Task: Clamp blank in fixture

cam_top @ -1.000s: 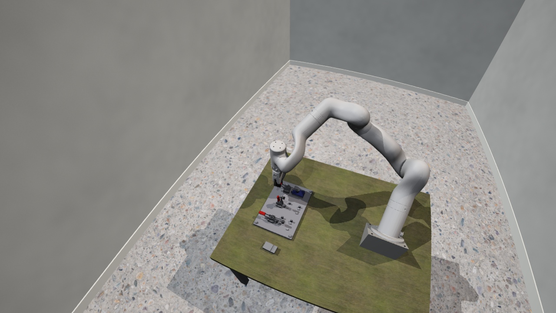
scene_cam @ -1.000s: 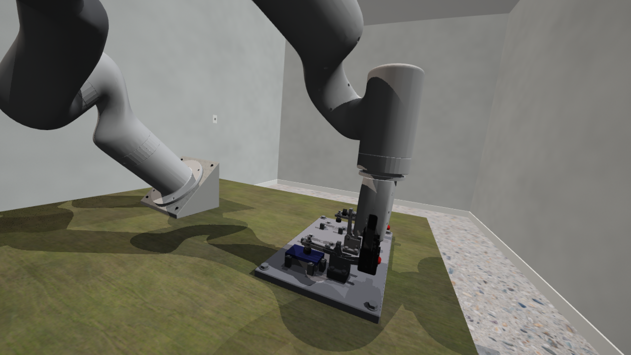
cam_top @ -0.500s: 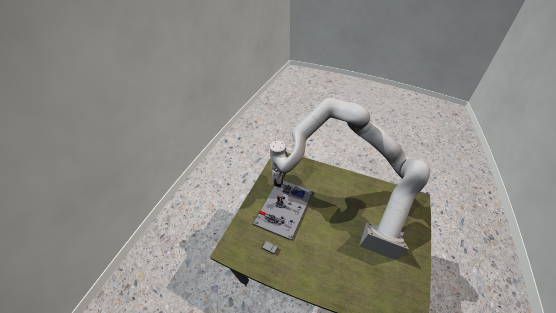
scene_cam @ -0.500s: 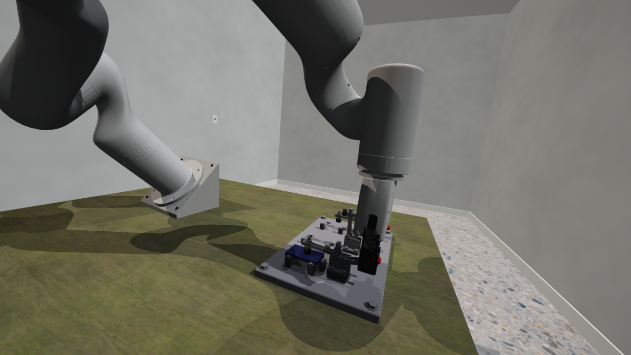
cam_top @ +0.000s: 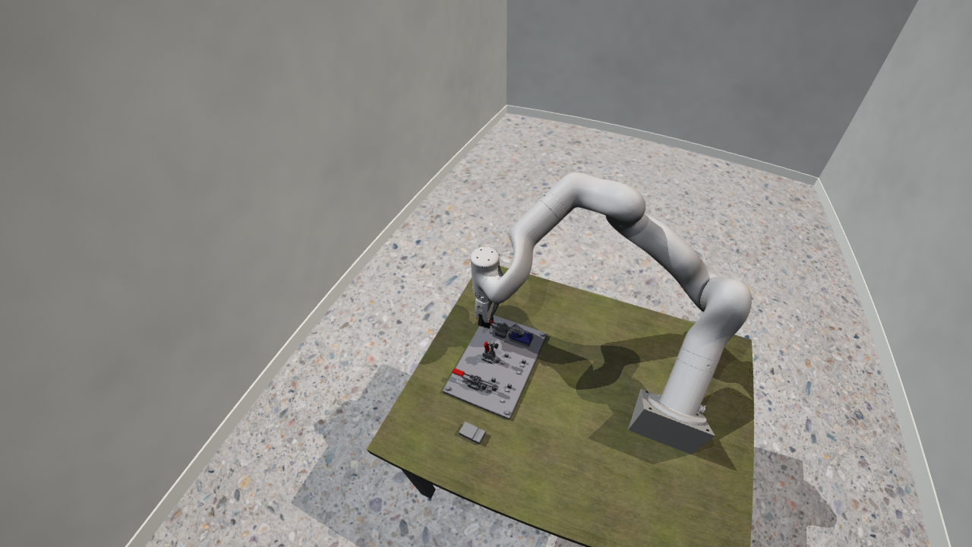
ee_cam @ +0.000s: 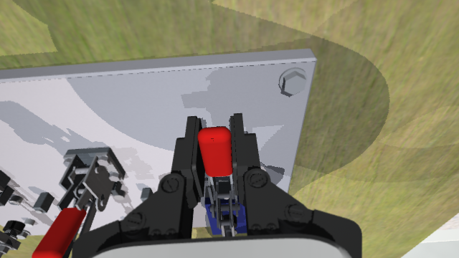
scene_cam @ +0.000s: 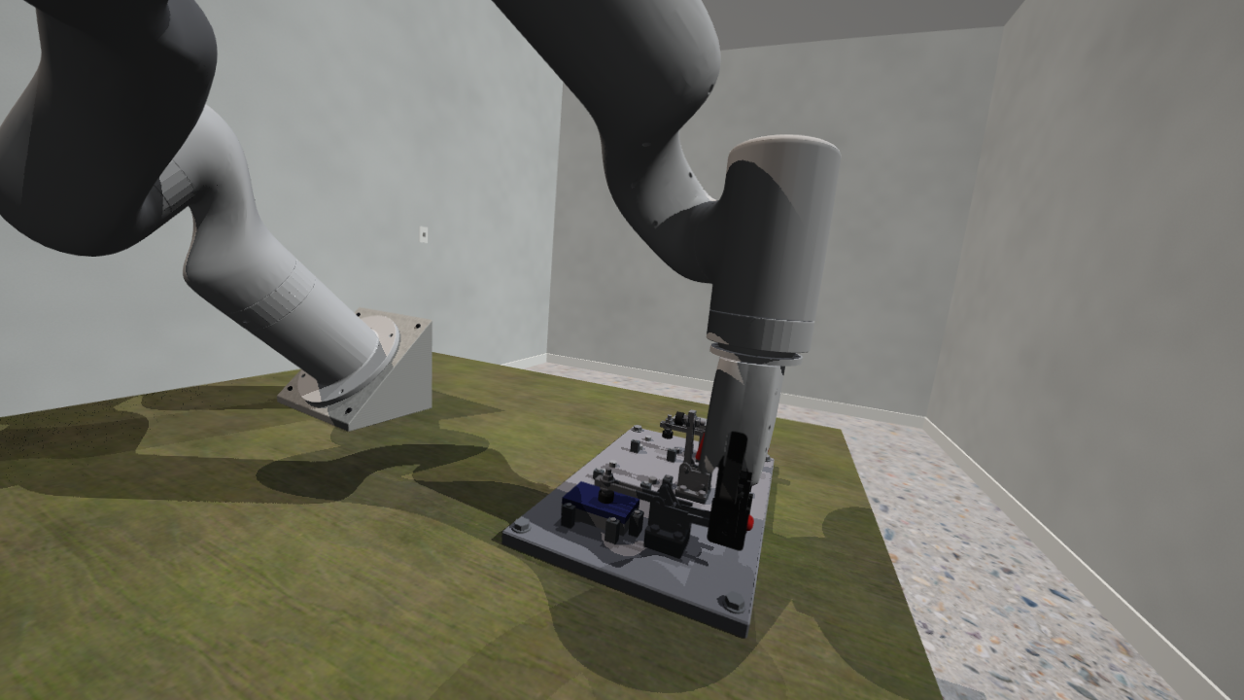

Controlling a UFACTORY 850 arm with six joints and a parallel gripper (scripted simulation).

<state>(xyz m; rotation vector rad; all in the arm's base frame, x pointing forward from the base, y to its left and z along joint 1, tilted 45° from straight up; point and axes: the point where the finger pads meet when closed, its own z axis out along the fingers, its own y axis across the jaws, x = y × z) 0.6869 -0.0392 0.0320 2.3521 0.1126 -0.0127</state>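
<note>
My gripper [ee_cam: 217, 130] [scene_cam: 730, 513] [cam_top: 484, 318] points down at the far end of the grey fixture plate [ee_cam: 143, 93] [scene_cam: 661, 578] [cam_top: 468, 353]. It is shut on the red grip [ee_cam: 215, 154] [scene_cam: 749, 520] of the clamp handle at the end nest. The grip lies low over the plate. I cannot tell whether the handle rests on its stop. The blue blank [ee_cam: 241, 219] [scene_cam: 591, 498] [cam_top: 523, 336] lies in that nest under the clamp arm. The grey finished part [cam_top: 472, 431], with its slot, lies flat on the table in front of the plate.
Two more clamps stand on the plate. The middle one has its red handle [cam_top: 487, 348] [ee_cam: 59, 233] raised. The near one has its red handle [cam_top: 459, 371] lying flat. The robot base [cam_top: 669, 425] [scene_cam: 373, 383] stands on the table's right side. The table edge is close beyond the plate.
</note>
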